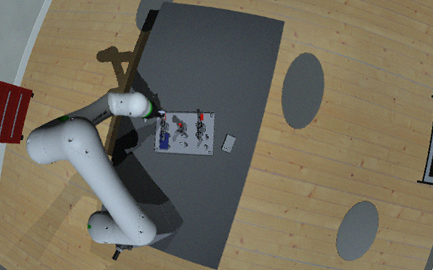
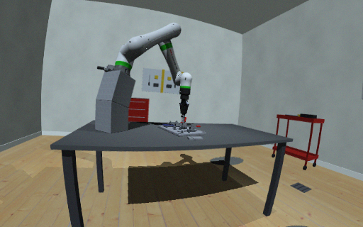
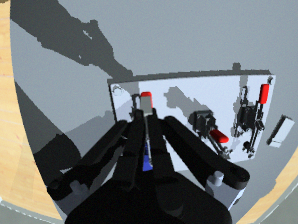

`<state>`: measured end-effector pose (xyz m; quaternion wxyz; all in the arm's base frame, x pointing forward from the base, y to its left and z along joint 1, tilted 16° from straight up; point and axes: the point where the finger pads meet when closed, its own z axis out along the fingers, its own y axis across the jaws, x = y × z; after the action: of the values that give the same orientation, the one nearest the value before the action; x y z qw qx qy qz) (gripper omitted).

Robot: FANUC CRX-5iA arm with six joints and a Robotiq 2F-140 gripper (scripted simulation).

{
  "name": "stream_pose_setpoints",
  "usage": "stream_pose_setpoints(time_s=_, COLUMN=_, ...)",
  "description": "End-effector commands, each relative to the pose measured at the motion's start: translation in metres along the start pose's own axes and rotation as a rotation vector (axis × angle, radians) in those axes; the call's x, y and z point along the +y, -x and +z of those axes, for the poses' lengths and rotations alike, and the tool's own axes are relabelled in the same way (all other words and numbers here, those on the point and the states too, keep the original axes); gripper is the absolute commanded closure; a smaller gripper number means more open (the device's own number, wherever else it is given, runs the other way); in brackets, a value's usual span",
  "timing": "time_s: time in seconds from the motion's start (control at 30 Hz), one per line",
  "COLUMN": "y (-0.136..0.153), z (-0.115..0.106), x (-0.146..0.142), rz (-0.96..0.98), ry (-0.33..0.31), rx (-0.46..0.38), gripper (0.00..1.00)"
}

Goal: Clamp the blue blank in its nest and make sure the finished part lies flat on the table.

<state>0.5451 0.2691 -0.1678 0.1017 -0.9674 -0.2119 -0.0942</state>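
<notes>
My pincer (image 3: 145,137) is together, holding nothing — the blue blank (image 1: 164,141) sits in the plate's (image 1: 210,131) nest nearest the surface's (image 1: 221,49) base-side edge

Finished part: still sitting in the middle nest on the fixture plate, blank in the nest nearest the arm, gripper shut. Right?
Not quite. The top view shows the finished part lying on the table beside the fixture plate, not in a nest. The blank is in the nest nearest the arm, and the gripper is shut.
</notes>
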Motion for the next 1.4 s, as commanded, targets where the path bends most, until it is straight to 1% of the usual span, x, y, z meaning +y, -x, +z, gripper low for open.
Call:
stream_pose_setpoints(time_s=0.0, y=0.000, z=0.000, x=0.000, rz=0.000, ry=0.000, rx=0.000, gripper=1.00)
stream_pose_setpoints(time_s=1.1, y=0.000, z=0.002, x=0.000, rz=0.000, ry=0.000, rx=0.000, gripper=1.00)
stream_pose_setpoints(time_s=1.23, y=0.000, z=-0.003, x=0.000, rz=0.000, ry=0.000, rx=0.000, gripper=1.00)
stream_pose_setpoints(time_s=1.37, y=0.000, z=-0.012, x=0.000, rz=0.000, ry=0.000, rx=0.000, gripper=1.00)
